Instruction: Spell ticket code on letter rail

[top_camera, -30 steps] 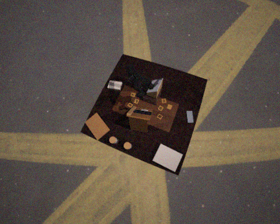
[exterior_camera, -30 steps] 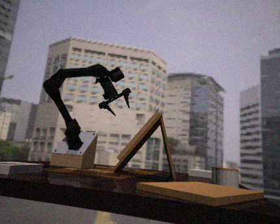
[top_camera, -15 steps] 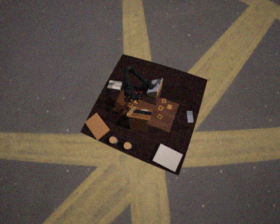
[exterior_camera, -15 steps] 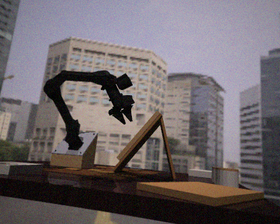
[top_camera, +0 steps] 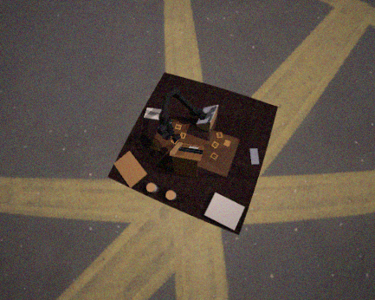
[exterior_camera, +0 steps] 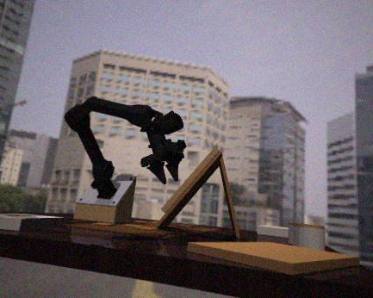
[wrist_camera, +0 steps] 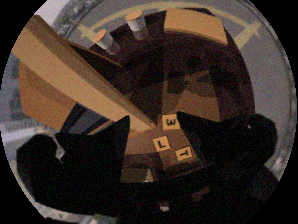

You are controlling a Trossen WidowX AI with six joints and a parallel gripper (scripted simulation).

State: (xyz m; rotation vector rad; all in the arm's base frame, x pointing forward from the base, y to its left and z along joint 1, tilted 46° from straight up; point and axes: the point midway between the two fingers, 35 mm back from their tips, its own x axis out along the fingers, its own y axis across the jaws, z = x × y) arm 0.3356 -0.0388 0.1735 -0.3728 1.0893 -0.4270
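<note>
The black end effector [wrist_camera: 154,163], partly open and empty, hangs over small square yellow letter tiles [wrist_camera: 161,143] lying on the brown tabletop [wrist_camera: 200,96], probably light, stiff, best pinched across opposite edges.

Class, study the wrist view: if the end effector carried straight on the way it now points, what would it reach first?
Probably the letter tiles lying on the wooden mat, framed between the open, empty end effector fingers. Depth is unclear; the tilted board lies off to one side.
</note>
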